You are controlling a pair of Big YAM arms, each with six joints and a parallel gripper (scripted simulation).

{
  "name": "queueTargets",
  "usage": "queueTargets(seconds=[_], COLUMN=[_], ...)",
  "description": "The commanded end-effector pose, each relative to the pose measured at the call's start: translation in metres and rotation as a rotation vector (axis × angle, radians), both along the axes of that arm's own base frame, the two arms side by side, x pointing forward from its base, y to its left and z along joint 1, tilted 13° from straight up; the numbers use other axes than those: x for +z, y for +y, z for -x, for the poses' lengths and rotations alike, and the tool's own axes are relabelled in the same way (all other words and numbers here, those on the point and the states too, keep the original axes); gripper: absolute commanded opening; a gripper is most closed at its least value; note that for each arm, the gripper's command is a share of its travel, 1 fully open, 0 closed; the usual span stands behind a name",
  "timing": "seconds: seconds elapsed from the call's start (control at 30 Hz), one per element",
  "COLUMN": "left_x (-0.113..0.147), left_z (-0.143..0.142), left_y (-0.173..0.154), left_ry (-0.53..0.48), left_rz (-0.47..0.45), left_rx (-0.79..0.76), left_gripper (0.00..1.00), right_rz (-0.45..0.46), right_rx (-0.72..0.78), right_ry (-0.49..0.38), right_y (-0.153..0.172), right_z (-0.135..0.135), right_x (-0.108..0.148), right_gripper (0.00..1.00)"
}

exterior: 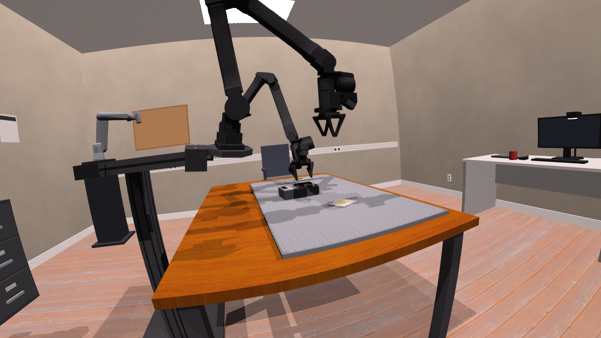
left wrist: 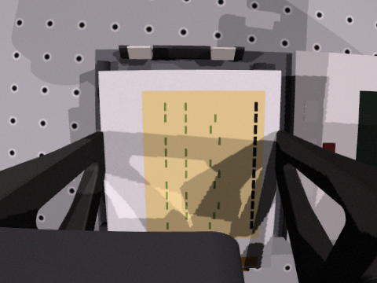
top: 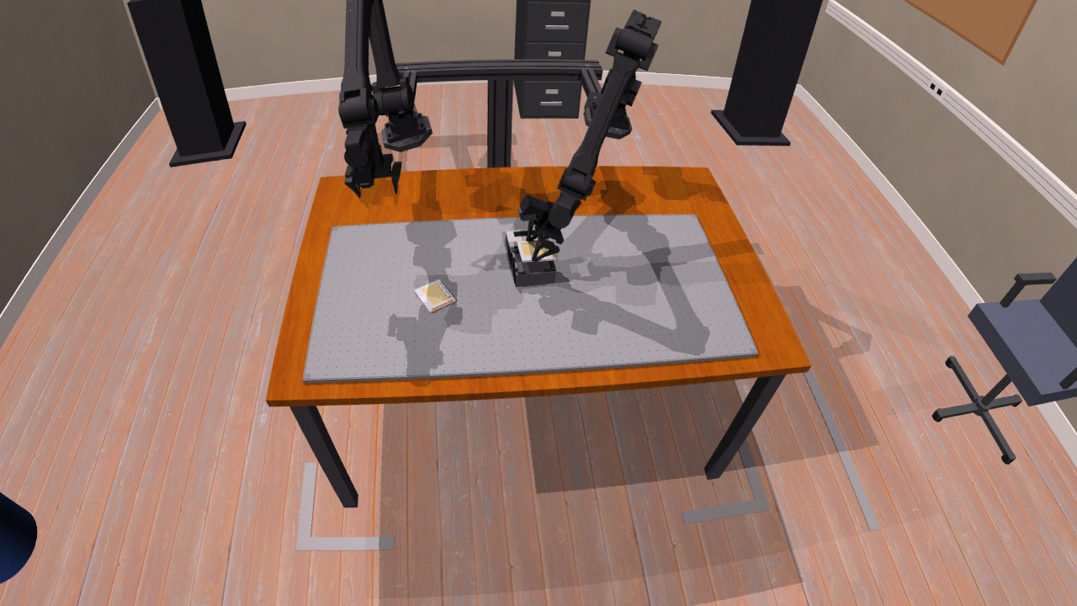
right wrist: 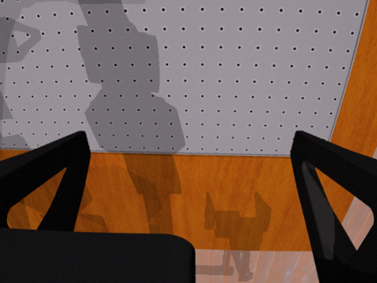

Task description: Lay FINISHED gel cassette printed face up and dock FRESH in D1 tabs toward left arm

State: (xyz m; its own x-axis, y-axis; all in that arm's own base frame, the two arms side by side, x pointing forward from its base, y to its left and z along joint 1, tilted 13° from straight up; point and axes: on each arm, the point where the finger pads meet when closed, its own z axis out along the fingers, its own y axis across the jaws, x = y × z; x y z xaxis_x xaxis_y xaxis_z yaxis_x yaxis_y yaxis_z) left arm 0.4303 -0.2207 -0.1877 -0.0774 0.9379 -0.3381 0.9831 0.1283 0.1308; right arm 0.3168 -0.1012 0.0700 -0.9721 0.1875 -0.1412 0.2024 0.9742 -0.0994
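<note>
The counter (top: 289, 338) (exterior: 218, 269) (right wrist: 118, 196) carries the grey deck (top: 361, 332) (exterior: 357, 226) (left wrist: 39, 149) (right wrist: 236, 98), and on it, just above the middle of the top view, stands D1 (top: 533, 278) (exterior: 308, 191) (left wrist: 287, 71), upright. The left fingers (top: 534, 252) (exterior: 304, 178) are set wide around a banded cassette, gripping it by its sides; I take it for FINISHED (top: 531, 251) (exterior: 303, 178) (left wrist: 196, 118). It lies over D1's bay, printed face up. The other, presumably FRESH (top: 435, 295) (exterior: 342, 203), lies on the deck left of centre in the top view; whether its comb stands I cannot tell. Towards the upper left of that view, the right fingers (top: 376, 188) (exterior: 329, 135) are spread wide with nothing between them, above the counter.

The step in hand looks like taking FINISHED out; how high it sits I cannot judge. Two pale hooks (left wrist: 223, 53) show past its edge at the top of the left wrist view, and a copper tab (left wrist: 249, 261) glints at the bottom. The next move calls for raising the hook edge fully clear, drawing the tabs out last without dragging D1, then laying FINISHED flat on bare deck. FRESH should wait until the bay is free.
</note>
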Motion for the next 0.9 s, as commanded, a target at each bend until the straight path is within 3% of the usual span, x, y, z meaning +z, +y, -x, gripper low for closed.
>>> queueTargets(seconds=[0.0, 0.03, 0.87], left_x=[0.021, 0.022, 0.035], left_z=[-0.007, -0.006, -0.004], left_y=[-0.026, -0.026, -0.03], left_ry=[-0.001, 0.003, 0.004], left_rz=[-0.049, -0.082, -0.086], left_rx=[-0.013, -0.008, -0.007], left_gripper=[0.0, 0.0, 0.0], right_rz=[0.006, 0.006, 0.006], right_rx=[0.013, 0.013, 0.013], right_ry=[-0.029, -0.029, -0.029], right_y=[-0.006, -0.006, -0.006], right_z=[-0.019, -0.019, -0.019], right_x=[0.017, 0.017, 0.017], right_gripper=[1.0, 1.0, 1.0])
